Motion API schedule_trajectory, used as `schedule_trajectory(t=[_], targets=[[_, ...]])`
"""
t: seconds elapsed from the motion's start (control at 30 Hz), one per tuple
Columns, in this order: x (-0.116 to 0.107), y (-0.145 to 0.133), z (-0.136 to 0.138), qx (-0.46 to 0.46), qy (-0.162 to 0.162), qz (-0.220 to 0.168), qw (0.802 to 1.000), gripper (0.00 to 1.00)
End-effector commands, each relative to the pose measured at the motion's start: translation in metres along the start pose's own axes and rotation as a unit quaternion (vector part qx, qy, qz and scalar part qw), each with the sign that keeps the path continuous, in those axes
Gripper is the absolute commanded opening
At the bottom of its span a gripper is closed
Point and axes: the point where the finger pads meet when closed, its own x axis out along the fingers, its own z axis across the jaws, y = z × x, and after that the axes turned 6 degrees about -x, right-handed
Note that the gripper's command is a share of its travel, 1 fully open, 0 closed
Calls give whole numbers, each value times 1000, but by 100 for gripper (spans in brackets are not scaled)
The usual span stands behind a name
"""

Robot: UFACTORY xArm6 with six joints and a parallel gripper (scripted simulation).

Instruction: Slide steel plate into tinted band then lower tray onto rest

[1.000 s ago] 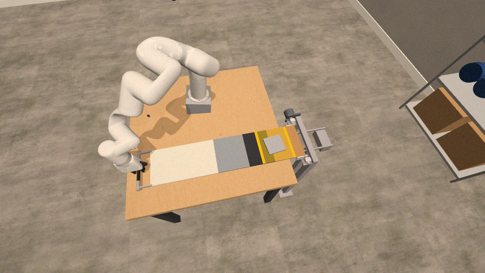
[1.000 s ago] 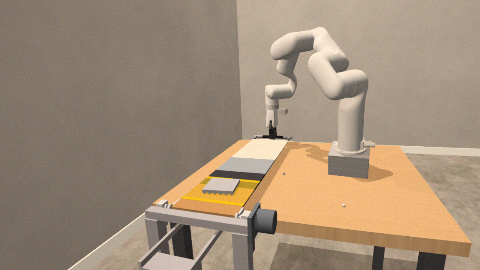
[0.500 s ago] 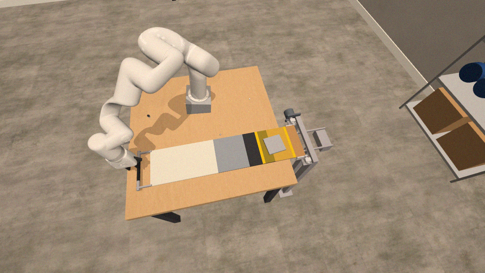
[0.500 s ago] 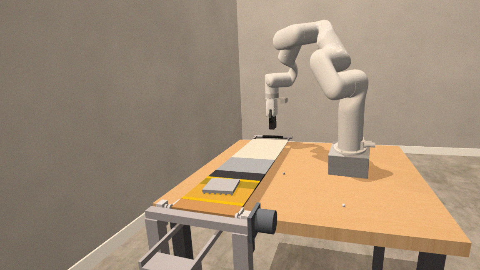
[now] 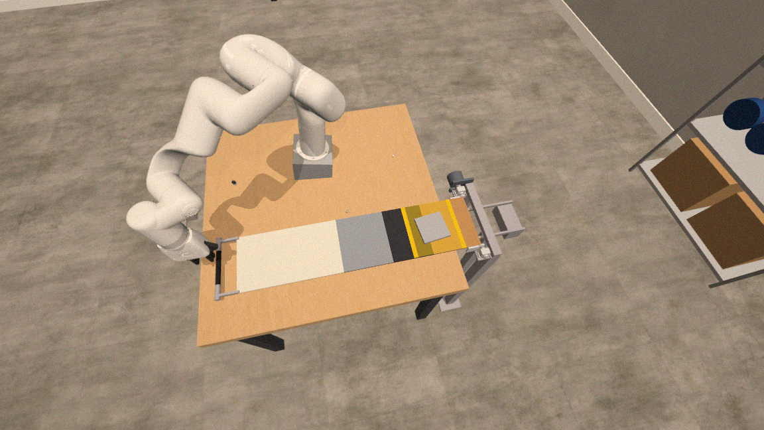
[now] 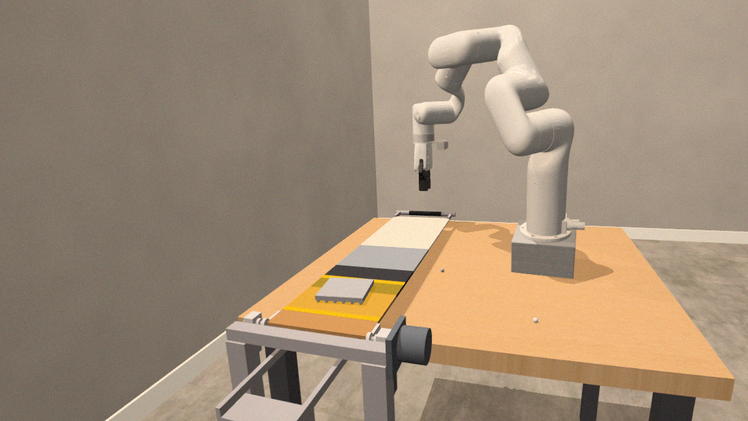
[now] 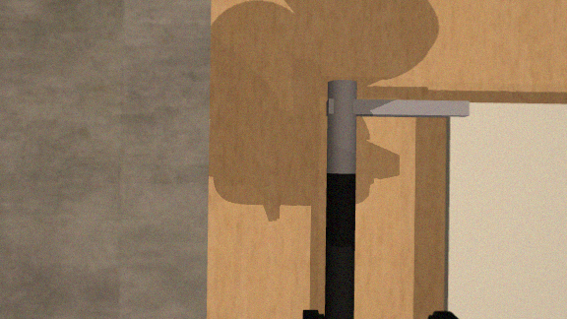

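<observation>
The long tray [image 5: 341,248] lies flat on the wooden table, with cream, grey and black sections. The grey steel plate [image 5: 432,226] lies flat inside the yellow tinted band, between the two solid yellow lines and touching neither; it also shows in the exterior view [image 6: 344,289]. The tray's handle bar [image 6: 424,213], grey with a black grip, is at the far end from the hinge. My gripper [image 6: 423,182] hangs well above the handle, open and holding nothing. In the wrist view the handle [image 7: 341,197] lies below my spread fingertips.
A grey hinge stand with a round motor [image 6: 413,345] carries the tray's near end off the table edge [image 5: 483,224]. The arm's base block [image 5: 312,160] sits at the table's back. A shelf with boxes [image 5: 715,198] stands at the right. A wall runs along the tray side.
</observation>
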Motion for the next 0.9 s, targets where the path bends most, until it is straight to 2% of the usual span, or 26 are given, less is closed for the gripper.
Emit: schedule_trajectory(t=[0.0,0.07,0.1,0.87], targets=[[-3,-1,-1,0,2,-1,1000,41],[-3,-1,-1,0,2,-1,1000,41],[-3,-1,-1,0,2,-1,1000,100],[-3,-1,-1,0,2,-1,1000,100]])
